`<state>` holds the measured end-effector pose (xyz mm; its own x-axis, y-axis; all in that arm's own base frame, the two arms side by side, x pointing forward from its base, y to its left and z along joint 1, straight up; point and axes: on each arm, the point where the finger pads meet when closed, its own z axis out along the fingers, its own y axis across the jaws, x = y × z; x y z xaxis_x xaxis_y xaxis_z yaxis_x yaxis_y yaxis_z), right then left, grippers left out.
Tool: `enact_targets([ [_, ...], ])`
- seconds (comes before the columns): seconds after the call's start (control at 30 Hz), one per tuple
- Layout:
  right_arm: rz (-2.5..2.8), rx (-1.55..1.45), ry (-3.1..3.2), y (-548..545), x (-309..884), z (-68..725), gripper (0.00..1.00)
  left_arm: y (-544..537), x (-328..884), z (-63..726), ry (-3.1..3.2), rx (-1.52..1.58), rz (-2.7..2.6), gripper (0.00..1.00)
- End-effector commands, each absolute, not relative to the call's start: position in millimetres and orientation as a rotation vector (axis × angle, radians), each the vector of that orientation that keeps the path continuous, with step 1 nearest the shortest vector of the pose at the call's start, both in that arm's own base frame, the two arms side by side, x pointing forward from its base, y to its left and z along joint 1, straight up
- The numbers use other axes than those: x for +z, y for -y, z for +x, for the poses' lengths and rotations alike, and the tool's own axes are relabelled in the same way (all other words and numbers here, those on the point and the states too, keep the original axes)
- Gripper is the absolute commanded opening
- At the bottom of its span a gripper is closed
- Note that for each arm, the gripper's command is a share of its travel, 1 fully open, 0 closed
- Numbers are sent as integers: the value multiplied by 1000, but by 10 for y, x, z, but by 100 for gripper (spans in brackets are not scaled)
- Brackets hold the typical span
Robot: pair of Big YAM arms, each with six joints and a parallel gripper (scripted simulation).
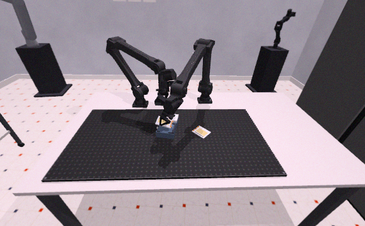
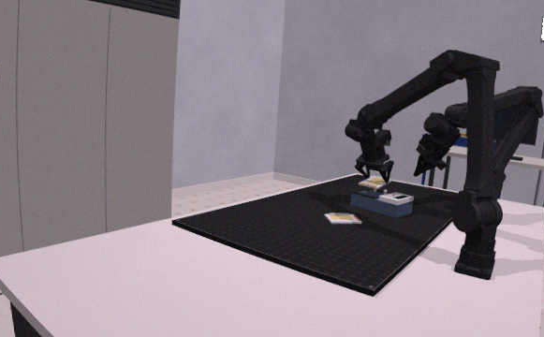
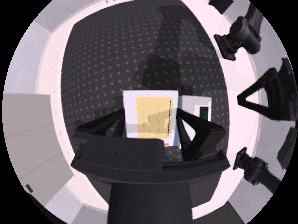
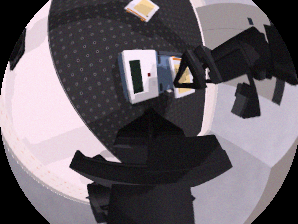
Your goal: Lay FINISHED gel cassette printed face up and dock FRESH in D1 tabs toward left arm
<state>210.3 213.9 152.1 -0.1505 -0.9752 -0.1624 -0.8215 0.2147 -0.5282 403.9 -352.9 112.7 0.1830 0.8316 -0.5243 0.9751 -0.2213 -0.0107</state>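
Observation:
My left gripper (image 1: 165, 122) (image 2: 377, 178) (image 3: 150, 111) is shut on the opposite edges of a gel cassette (image 2: 370, 185) (image 3: 150, 102). It holds this cassette, gel face up, above the open bay of the blue dock D1 (image 1: 165, 135) (image 2: 374, 205) (image 4: 164, 75). Faint rows of marks and a dark line show on its gel; I see no comb standing on it, and cannot read its label. Another cassette (image 1: 201, 132) (image 2: 343, 218) (image 4: 142, 9) lies flat on the deck beside the dock, face up. My right gripper (image 2: 417, 174) (image 4: 150, 111) is shut and empty, raised near the dock's white end.
The dock's white housing (image 3: 187, 102) (image 4: 142, 75) with a dark window stands at the end nearer my right arm. The perforated deck (image 1: 113, 157) (image 2: 276, 243) lies on the white table (image 1: 311, 157), with its raised edge around it. The two arms are close together above the dock.

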Motion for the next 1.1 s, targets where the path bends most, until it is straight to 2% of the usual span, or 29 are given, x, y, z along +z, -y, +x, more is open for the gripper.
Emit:
enact_targets([
  [0.0, -1602, -395, -1997, -2323, 1893, 2180, 0, 3553, 1191, 4077, -1690, -598, 2127, 0],
  [1.07, -1605, -396, -1995, -2301, 2178, 2167, 0, 3553, 1191, 4077, -1690, -598, 2127, 0],
])
